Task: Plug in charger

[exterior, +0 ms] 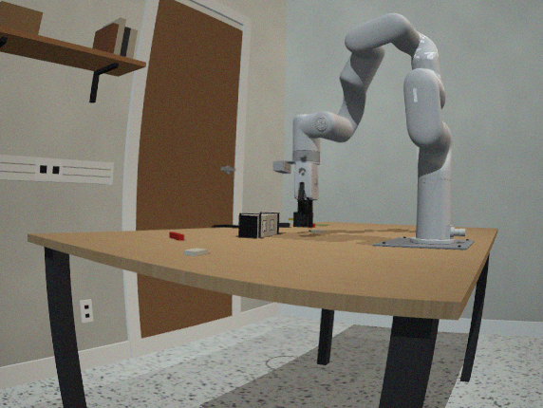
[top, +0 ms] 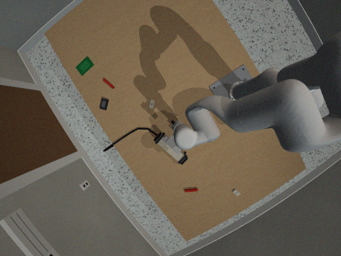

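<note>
Arm (exterior: 422, 109) arched over, jaws downward, clamped on something.

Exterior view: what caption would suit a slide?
White arm holds black charger in its fingers, just behind the power strip.

Smooth white arm (exterior: 423, 114) (grey wrist band)
</note>
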